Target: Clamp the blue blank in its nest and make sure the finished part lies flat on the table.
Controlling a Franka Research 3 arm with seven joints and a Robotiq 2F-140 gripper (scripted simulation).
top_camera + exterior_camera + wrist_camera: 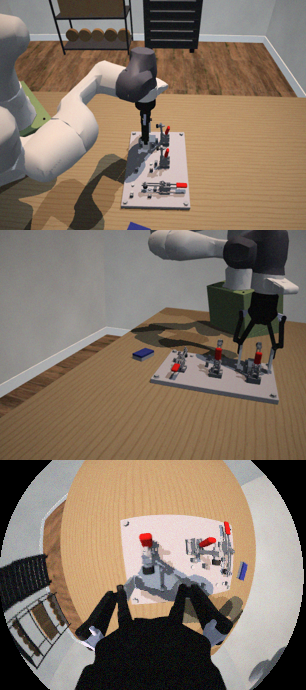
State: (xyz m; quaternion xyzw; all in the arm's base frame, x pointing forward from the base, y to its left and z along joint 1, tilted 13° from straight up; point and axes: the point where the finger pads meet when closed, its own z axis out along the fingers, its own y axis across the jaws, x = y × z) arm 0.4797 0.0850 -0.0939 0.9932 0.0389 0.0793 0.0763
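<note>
The blank [138, 226] [143, 353] [242, 571], blue on top, lies flat on the table beyond the plate's near end. The finished part [152, 138], a grey block, sits in the far nest; its slot cannot be made out. My gripper [145, 144] [254, 369] [152, 580] is open, pointing down, with one finger on each side of this part, low over the plate. The far clamp's red handle [167, 130] [258, 358] [146, 540] stands up and its bar is raised. The middle clamp's handle [166, 152] [218, 353] also stands up, over an empty nest.
The near clamp's handle [181, 185] [175, 367] [227, 528] lies low, its bar stretched over an empty nest; locking cannot be told. The light fixture plate [175, 200] [200, 386] has bolts at its corners. Raised clamp bars stand close to my fingers.
</note>
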